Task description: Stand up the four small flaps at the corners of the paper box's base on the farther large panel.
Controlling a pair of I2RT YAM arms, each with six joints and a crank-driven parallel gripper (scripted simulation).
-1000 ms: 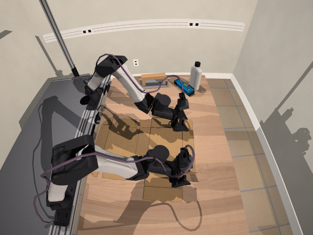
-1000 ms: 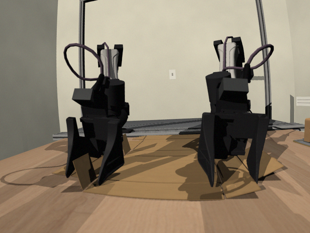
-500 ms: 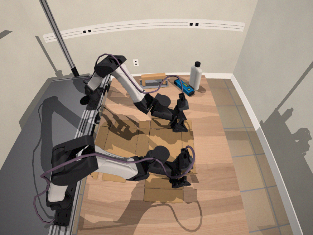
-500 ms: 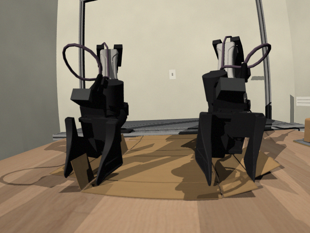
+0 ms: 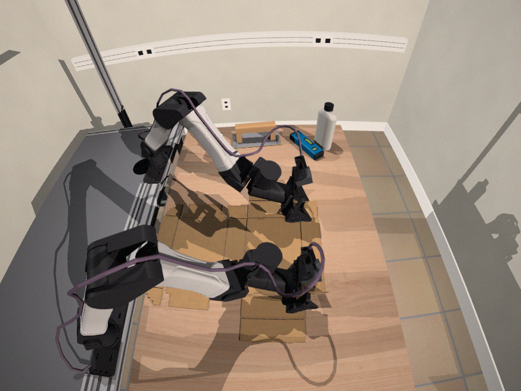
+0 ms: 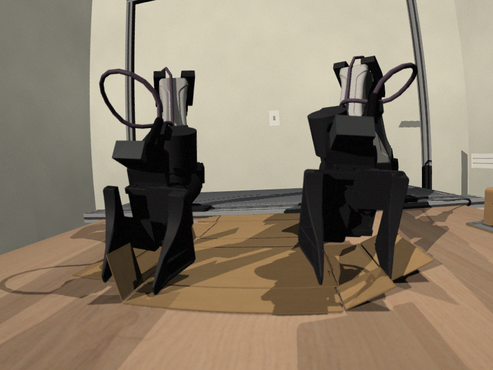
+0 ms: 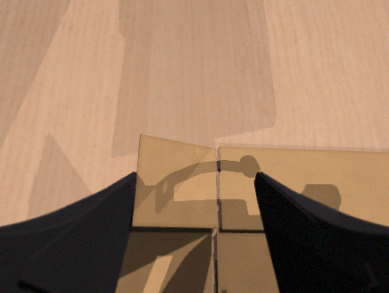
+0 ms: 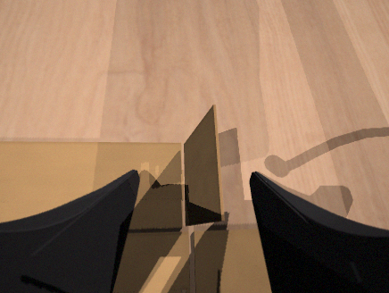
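Jaws of left arm [image 5: 299, 216] [image 6: 356, 276] [image 7: 196, 174] and right arm [image 5: 301, 307] [image 6: 129, 284] [image 8: 194, 173] wide open; holding nothing; right pair straddles raised corner flap [image 6: 124, 271] [image 8: 202, 174].

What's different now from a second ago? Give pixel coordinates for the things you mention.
The left gripper [image 5: 298, 214] [image 6: 355, 281] [image 7: 197, 176] and the flat box [image 5: 273, 231] [image 6: 223, 263] [image 7: 312, 165] [image 8: 45, 170] have shifted toward the robot's right. Nothing was gripped or released: both grippers stay open. The far right flap [image 6: 123, 271] [image 8: 202, 179] remains roughly upright.
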